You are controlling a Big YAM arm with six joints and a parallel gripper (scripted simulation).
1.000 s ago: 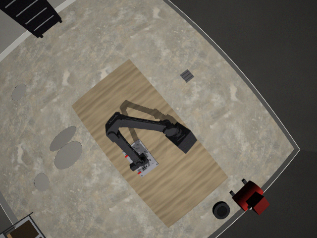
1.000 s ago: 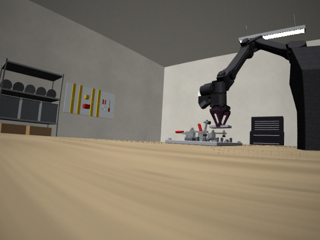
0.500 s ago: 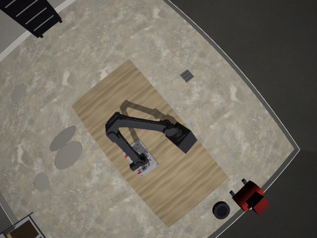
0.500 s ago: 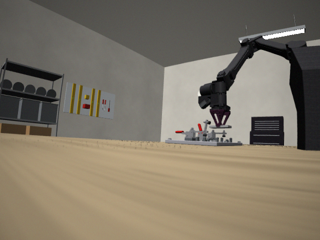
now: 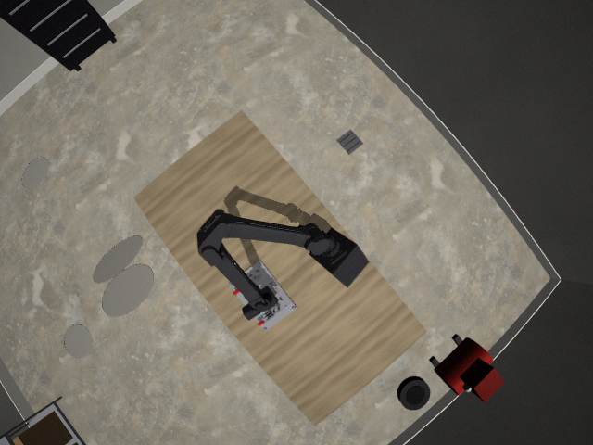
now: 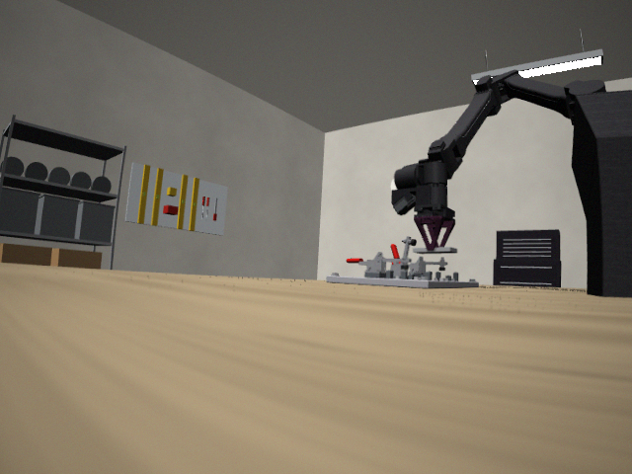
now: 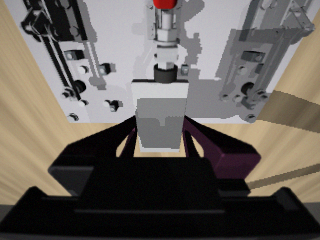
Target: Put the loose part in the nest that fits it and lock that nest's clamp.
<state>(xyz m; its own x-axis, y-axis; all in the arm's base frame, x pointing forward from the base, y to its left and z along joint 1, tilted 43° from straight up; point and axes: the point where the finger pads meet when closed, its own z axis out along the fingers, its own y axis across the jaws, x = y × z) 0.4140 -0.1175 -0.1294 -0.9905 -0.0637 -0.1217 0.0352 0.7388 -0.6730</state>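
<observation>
Clamped on a flat plate: gripper above the fixture

Dark plum fingers of my gripper grip the long edges of the loose part, a pale grey, smooth rectangular plate; I hold it level above the fixture, apart from its base; that base is a light grey slab with small round and blocky pads, on a table of streaky tan wood grain; red handles stand out on the metal clamps; on the shelf unit, grey bins sit below dark round shapes, their contents hidden from me.
</observation>
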